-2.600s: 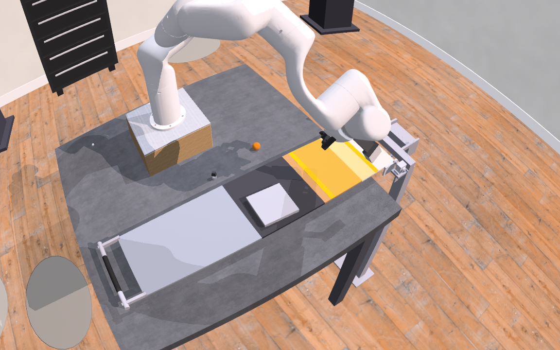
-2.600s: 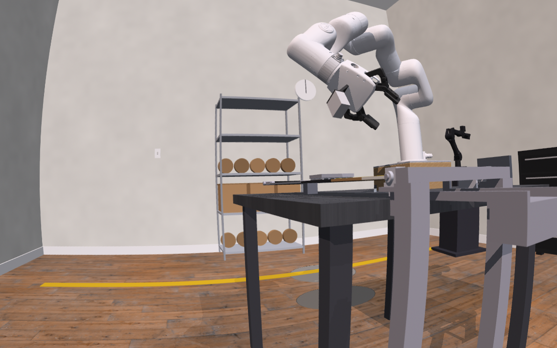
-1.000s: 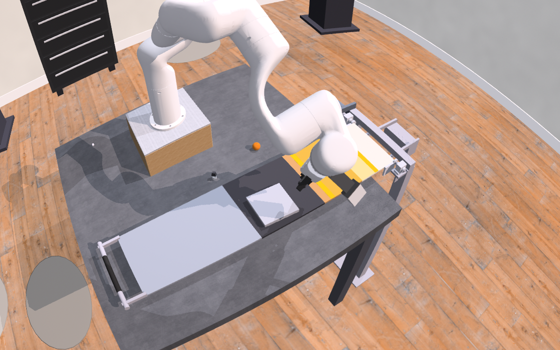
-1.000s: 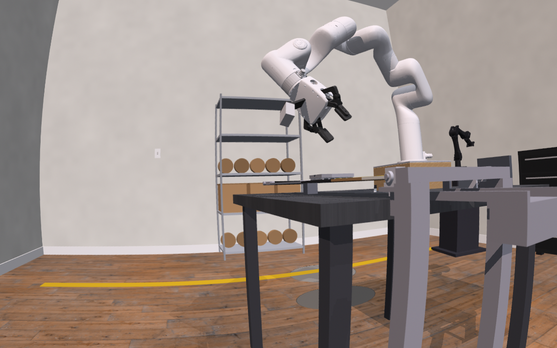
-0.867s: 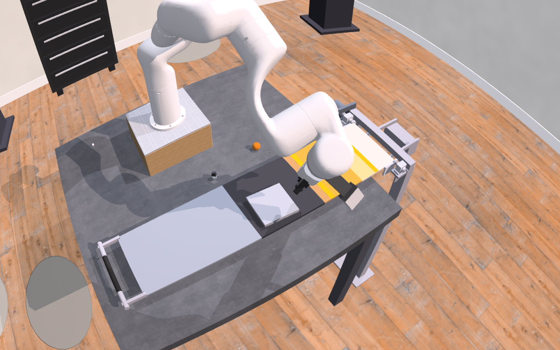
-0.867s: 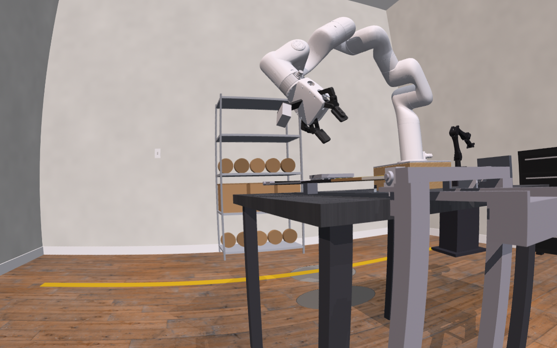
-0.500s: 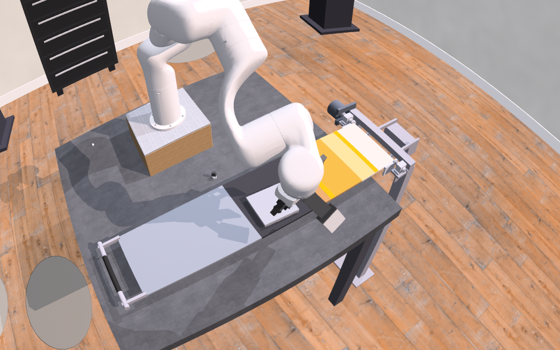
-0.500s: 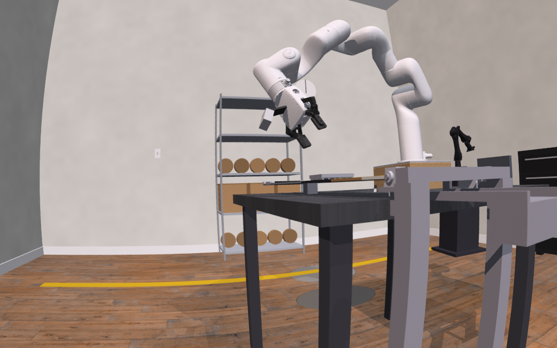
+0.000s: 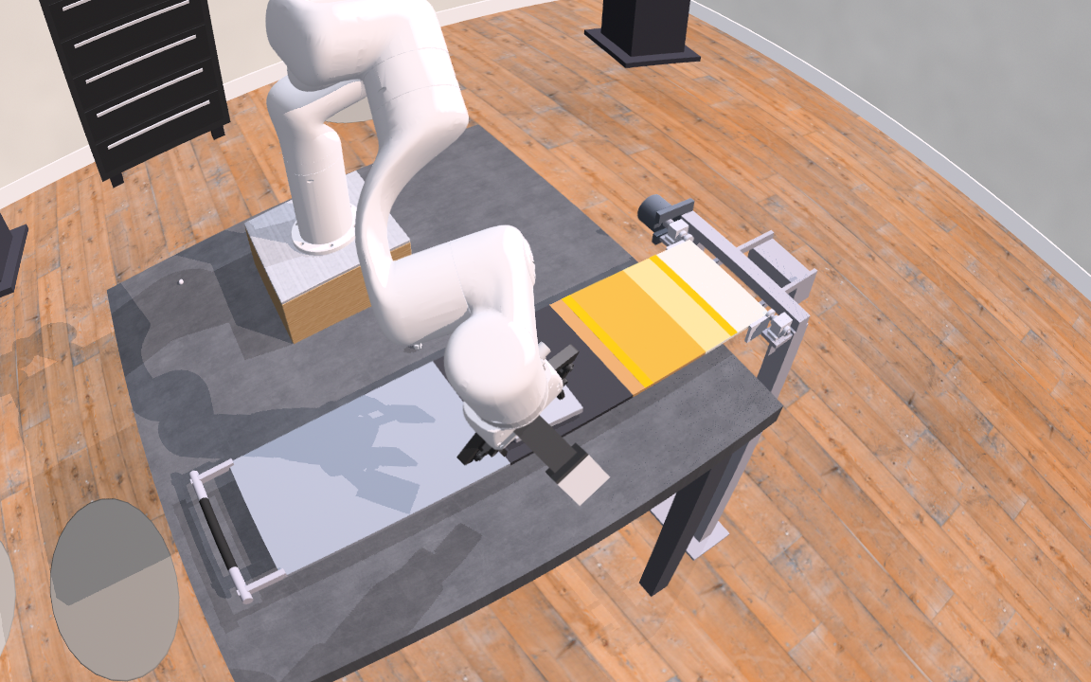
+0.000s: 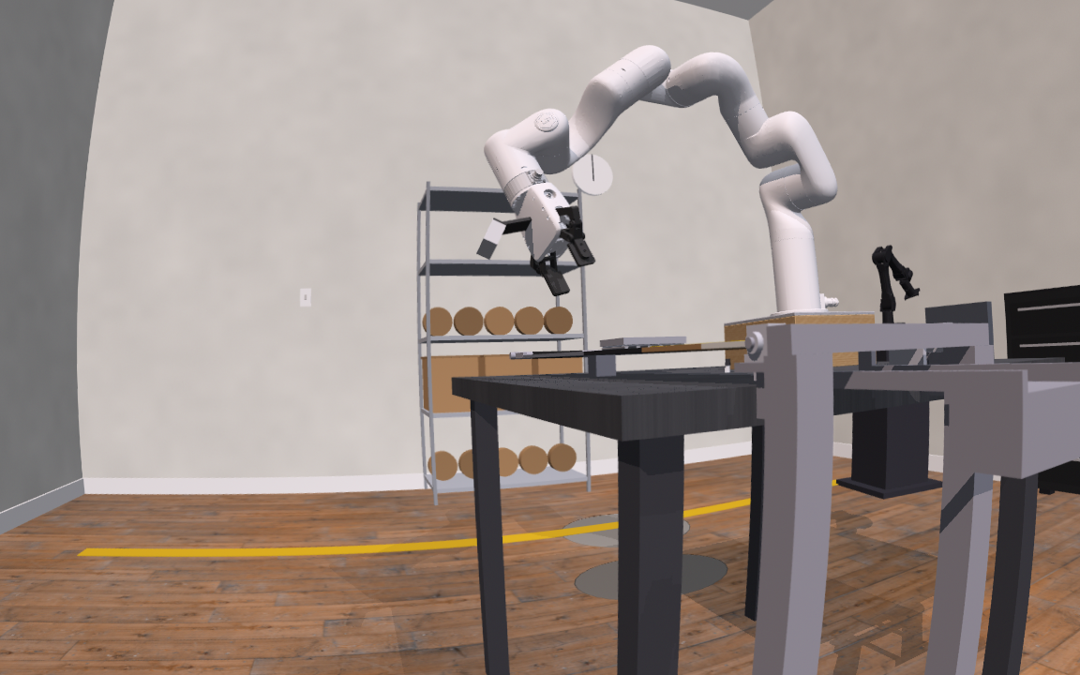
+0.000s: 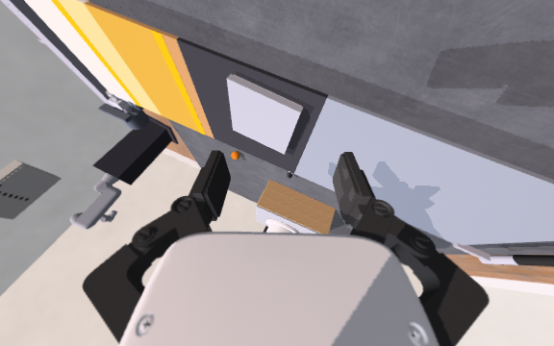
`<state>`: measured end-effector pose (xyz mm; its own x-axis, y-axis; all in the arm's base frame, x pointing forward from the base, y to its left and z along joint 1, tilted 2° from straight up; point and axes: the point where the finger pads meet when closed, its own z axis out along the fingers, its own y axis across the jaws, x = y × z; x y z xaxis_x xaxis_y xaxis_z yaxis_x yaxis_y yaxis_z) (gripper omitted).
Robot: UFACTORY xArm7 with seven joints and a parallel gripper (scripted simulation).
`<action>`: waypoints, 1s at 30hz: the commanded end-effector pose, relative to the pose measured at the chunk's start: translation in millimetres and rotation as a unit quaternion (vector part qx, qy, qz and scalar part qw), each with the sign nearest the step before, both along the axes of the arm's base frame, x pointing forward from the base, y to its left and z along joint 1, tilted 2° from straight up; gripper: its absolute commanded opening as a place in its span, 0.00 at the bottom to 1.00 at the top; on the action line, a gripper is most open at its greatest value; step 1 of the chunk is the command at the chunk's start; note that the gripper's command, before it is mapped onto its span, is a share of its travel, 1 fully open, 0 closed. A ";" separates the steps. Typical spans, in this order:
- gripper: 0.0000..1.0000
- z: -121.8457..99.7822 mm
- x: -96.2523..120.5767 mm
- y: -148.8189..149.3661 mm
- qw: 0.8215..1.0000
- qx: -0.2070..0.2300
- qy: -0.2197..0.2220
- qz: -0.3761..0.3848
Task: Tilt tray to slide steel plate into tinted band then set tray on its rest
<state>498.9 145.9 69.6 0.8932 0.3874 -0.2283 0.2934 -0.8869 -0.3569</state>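
Note:
The tray (image 9: 303, 526) (image 11: 402, 144) lies low and nearly level over the table, with a small block (image 10: 601, 364) beneath it. Its dark bar handle (image 9: 214, 529) (image 11: 551, 260) is at the end away from the hinge frame. The steel plate (image 9: 566, 406) (image 10: 643, 341) (image 11: 263, 115) lies flat on the dark section, outside the orange tinted band (image 9: 642, 326) (image 11: 138, 53). The near solid yellow line (image 9: 605, 341) (image 11: 179, 82) and the far one (image 9: 697, 296) are uncovered. My gripper (image 10: 573, 277) (image 11: 281, 164) is open and empty, high above the tray. It hides part of the plate in the top view.
A grey hinge frame (image 9: 740, 262) (image 10: 796, 470) stands at the tray's band end. My arm's wooden base block (image 9: 329, 305) (image 11: 296, 207) stands behind the tray. A small orange ball (image 11: 235, 155) lies on the table beside the tray.

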 end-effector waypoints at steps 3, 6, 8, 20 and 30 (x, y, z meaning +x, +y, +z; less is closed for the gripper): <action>1.00 1.2 10.5 -26.3 1.000 -0.004 -0.020 -0.006; 1.00 1.3 12.4 -35.2 1.000 -0.006 -0.024 -0.009; 1.00 1.8 21.3 -77.4 0.999 -0.017 -0.047 -0.020; 1.00 3.8 27.5 -137.8 0.996 -0.034 -0.075 -0.034; 1.00 8.1 26.1 -220.1 0.991 -0.061 -0.110 -0.051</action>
